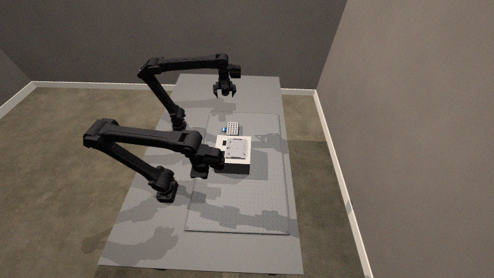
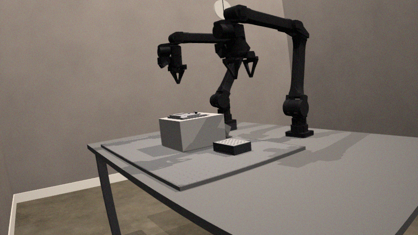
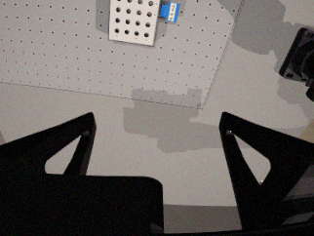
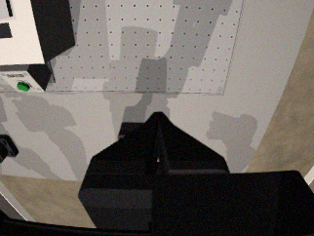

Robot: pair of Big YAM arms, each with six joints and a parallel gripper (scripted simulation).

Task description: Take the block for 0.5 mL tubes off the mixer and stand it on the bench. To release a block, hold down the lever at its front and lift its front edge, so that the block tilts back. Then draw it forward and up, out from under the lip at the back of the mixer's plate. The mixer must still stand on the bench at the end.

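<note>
On the perforated board (image 1: pixel 241 207) (image 2: pixel 163 172) (image 3: pixel 58 63) (image 4: pixel 195 39), the tube block (image 1: pixel 232 128) (image 2: pixel 232 146) (image 3: pixel 134 21) stands level, off the mixer (image 1: pixel 220 139) (image 2: pixel 172 133) (image 4: pixel 56 29) and just beside it. Its wells form a regular grid of round, dark openings; their depths cannot be inspected from these angles. A blue lever piece (image 1: pixel 223 129) (image 3: pixel 170 12) with a pale printed label projects from one side of the block. The mixer stands upright on the same board, its plate (image 1: pixel 236 148) (image 2: pixel 186 115) bare of the block.

The left gripper (image 1: pixel 224 96) (image 2: pixel 243 77) (image 3: pixel 157 119) is released, its fingers spread wide with nothing between them. It hangs above the bench (image 1: pixel 207 252) (image 2: pixel 321 189) (image 4: pixel 273 73), apart from both block and mixer. The right gripper (image 1: pixel 199 174) (image 2: pixel 178 83) (image 4: pixel 158 119) is clenched, fingertips together and holding nothing, raised clear of the board.

Materials: the block has a flat white top over dark, straight sides. The mixer is a boxy housing with a smooth white top and dark side panel; a round green button (image 4: pixel 22 86) sits on its lower front section. The plate is grey and roughly rectangular, with raised details at its edges. Small holes cover the thin grey board in rows. Both grippers are black, with triangular, cut-out fingers.
</note>
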